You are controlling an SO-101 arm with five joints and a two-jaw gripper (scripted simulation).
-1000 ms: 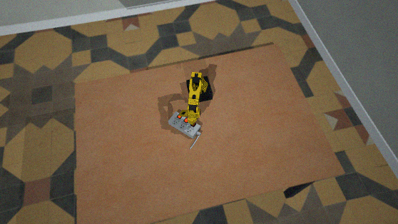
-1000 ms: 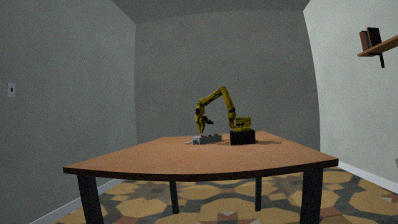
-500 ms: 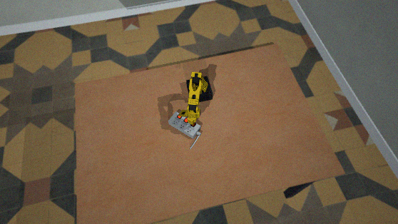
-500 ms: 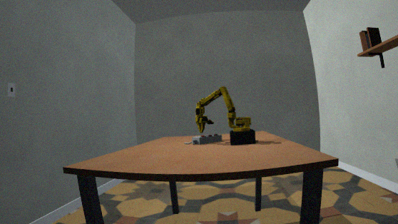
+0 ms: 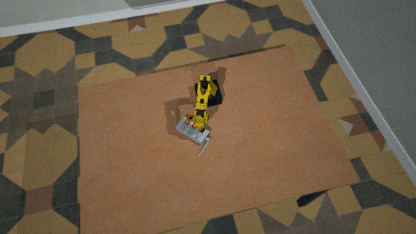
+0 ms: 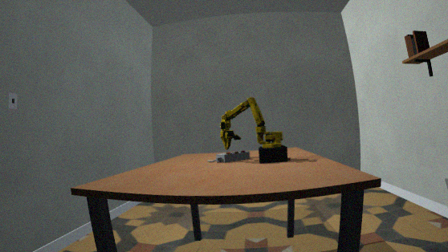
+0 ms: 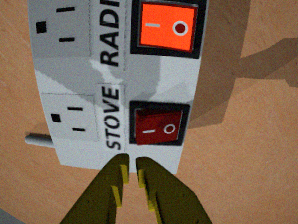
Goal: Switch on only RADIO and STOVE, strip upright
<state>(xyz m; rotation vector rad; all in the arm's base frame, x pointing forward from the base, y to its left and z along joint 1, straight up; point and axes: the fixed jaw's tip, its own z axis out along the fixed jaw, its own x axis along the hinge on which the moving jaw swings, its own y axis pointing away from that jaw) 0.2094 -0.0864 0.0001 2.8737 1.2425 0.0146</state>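
Observation:
The grey-white power strip [image 5: 185, 131] [image 6: 231, 157] [image 7: 73, 70] lies right way up on the table, sockets and switches facing up. In the wrist view the RADIO switch [image 7: 168, 24] glows bright orange, and the STOVE switch [image 7: 158, 124] below it is dark red and unlit. My gripper [image 7: 132, 164] [image 5: 200, 126] [image 6: 227, 146] is shut on nothing. Its tips hang just off the strip's end beside the STOVE switch, a little above the strip. In the top view two orange lit switches show beside the arm; the rest of the strip's switches are hidden under it.
The strip's short cable [image 5: 203, 149] [image 7: 36, 139] trails from its end toward the table's front. The arm's black base [image 6: 273, 154] stands just behind the strip. The wooden table [image 5: 261, 156] [image 6: 241, 176] carries nothing else.

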